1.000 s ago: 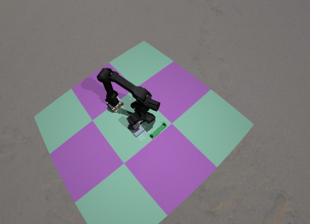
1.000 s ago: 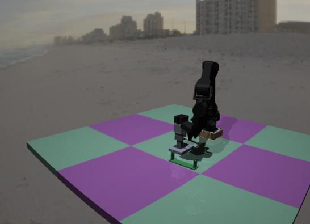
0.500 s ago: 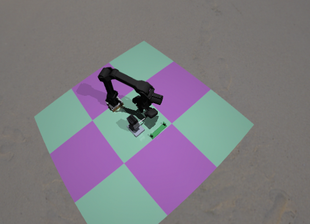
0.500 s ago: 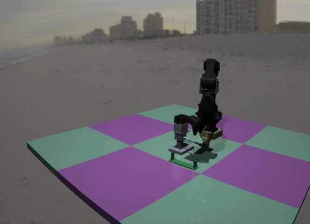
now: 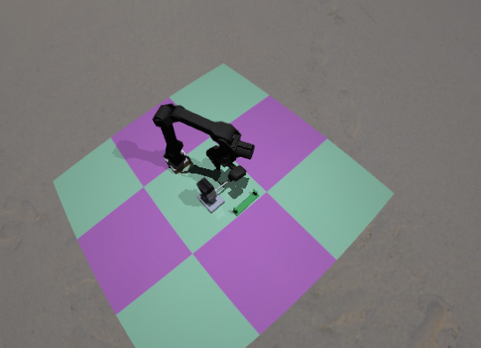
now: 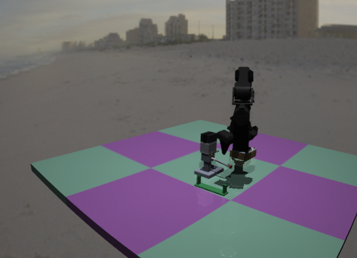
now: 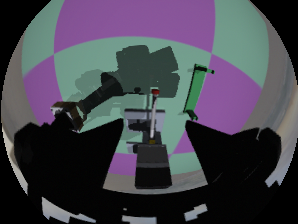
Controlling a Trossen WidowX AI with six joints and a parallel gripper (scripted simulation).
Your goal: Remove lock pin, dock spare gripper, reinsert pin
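Observation:
The mount's pale base (image 5: 214, 205) (image 6: 209, 172) (image 7: 157, 116) stands upright with a grey socket column (image 6: 206, 159). The spare gripper (image 5: 203, 186) (image 6: 208, 137) (image 7: 153, 174), a dark-topped grey block, sits upright on the column. The lock pin (image 5: 222, 186) (image 6: 220, 162) (image 7: 153, 116), a thin pale rod with a red head, sticks out sideways from the socket beside a small yellow mark. A long part of it shows outside; how deep it reaches is hidden. My gripper (image 5: 226, 164) (image 7: 154, 123) is open and empty above the pin's head side, fingers apart from the pin.
A green cradle (image 5: 246, 203) (image 6: 210, 188) (image 7: 196, 91) with a small post at each end lies beside the mount, holding nothing. The arm's brown and white base (image 5: 180, 165) (image 6: 242, 153) (image 7: 67, 111) stands on the other side of the mount.

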